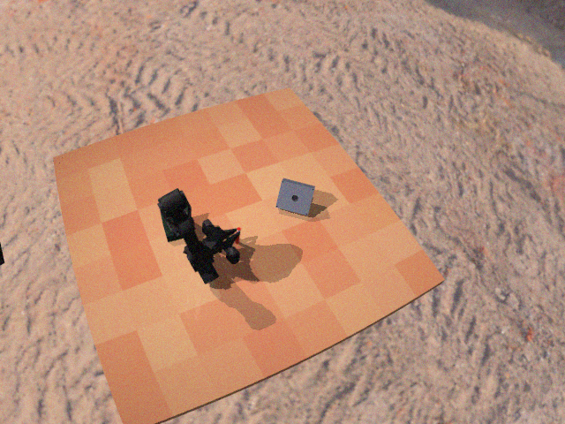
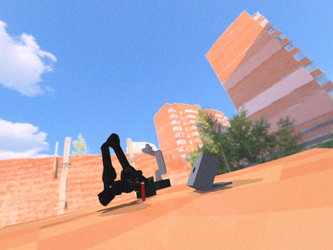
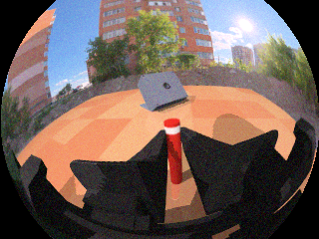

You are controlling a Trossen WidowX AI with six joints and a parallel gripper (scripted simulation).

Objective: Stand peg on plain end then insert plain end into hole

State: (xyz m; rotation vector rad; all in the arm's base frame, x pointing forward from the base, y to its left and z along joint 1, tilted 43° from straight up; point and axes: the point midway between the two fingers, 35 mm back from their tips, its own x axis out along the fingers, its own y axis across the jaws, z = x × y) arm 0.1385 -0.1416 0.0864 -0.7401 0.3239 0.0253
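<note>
One peg (image 1: pixel 237 239) (image 2: pixel 143 191) (image 3: pixel 174 156), red, is gripped in the claw (image 1: pixel 237 233) (image 2: pixel 141 182) (image 3: pixel 173 133), whose fingers close on its upper part. Exterior view: peg near upright, lower end close to the worktop (image 1: pixel 205 356) (image 2: pixel 215 223) (image 3: pixel 90 144); contact there cannot be determined.

Wrist view: white band (image 3: pixel 172 130) near the peg's top, red cap above it, plain end down. The band is not resolved in the top or exterior views; the top view gives only small red patches at the fingertips.

From the claw outward: black arm (image 1: pixel 196 246) (image 2: pixel 106 164), toward 8 o'clock in the top view, its bend raised high at 11 o'clock in the exterior view. Sloped grey panel (image 1: pixel 287 205) (image 2: pixel 201 172) (image 3: pixel 156 92) well apart from the claw, at 2 o'clock in the top view, between 11 and 12 in the wrist view.

Container: one round hole (image 1: pixel 294 198) (image 2: pixel 193 170) (image 3: pixel 166 86) in the panel's face, dark inside; depth not readable. Peg is outside it. Exterior view alone shows the panel's thick side and, at its 4 o'clock, a thin foot (image 2: pixel 222 184) lying low against the worktop.
</note>
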